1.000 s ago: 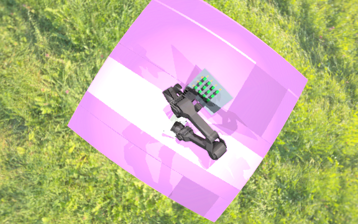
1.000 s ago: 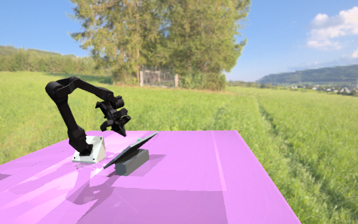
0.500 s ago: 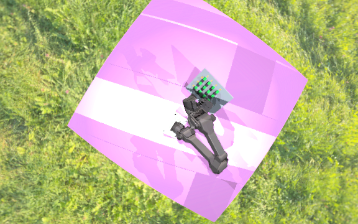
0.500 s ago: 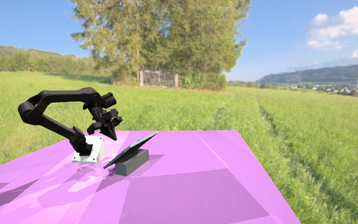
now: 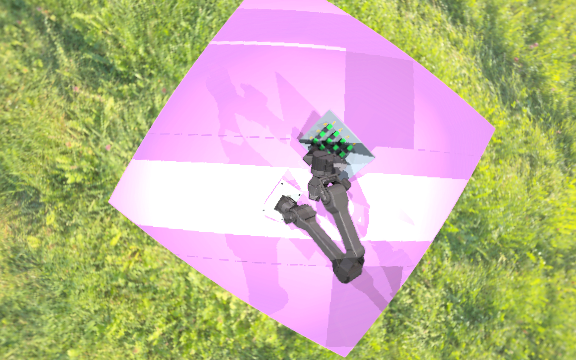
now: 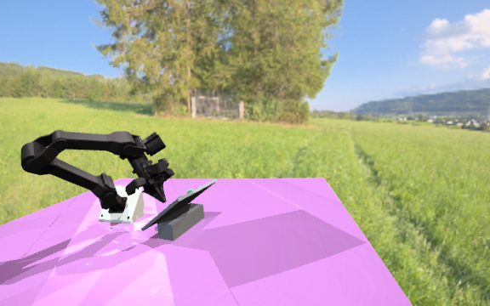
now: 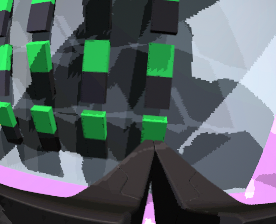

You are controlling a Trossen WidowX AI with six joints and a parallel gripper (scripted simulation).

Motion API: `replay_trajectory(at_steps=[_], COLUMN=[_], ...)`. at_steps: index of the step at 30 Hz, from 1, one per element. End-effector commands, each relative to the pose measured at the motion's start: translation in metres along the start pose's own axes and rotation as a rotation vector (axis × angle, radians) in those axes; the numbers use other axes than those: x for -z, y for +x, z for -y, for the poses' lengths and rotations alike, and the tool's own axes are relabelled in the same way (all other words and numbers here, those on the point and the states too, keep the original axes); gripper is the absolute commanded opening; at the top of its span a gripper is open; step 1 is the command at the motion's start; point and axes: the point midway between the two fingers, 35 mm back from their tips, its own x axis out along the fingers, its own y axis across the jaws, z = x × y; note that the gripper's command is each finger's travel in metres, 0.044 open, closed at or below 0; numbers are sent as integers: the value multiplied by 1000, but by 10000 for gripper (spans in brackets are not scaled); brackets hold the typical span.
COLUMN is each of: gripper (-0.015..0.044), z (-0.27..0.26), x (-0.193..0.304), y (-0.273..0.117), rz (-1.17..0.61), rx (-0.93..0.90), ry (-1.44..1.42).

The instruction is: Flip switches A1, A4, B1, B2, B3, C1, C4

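Observation:
The tilted panel (image 5: 360, 164) (image 6: 156, 219) (image 7: 216, 55) carries three rows of four green-and-dark switches. My gripper (image 6: 164, 201) (image 7: 151, 148) is shut and empty, its tips at the near end of switch C4 (image 7: 154, 131), covering its lower part; contact cannot be told. C3 (image 7: 94, 126), C2 (image 7: 43, 120) and C1 (image 7: 5, 115) show green far halves with dark parts below. B4 (image 7: 160, 60), B3 (image 7: 96, 56), B2 (image 7: 39, 57) and B1 (image 7: 2, 58) lie behind them. Row A is cut off at the wrist view's top. The top view shows the switches too small to read their tilt.
A grey block (image 6: 181, 223) supports the panel on the pink table (image 5: 268, 110) (image 6: 292, 255). The arm's white base (image 5: 273, 202) (image 6: 117, 217) stands on the near side. The forearm and wrist cover the panel's near part in the top view. Shadows darken the panel.

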Motion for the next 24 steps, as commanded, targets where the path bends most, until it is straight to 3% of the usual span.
replay_trajectory(at_steps=[1, 24], gripper=[0, 0], z=[1, 1], x=[-1, -1], y=[3, 14], rz=[6, 7], rx=[0, -1], ry=[6, 6])
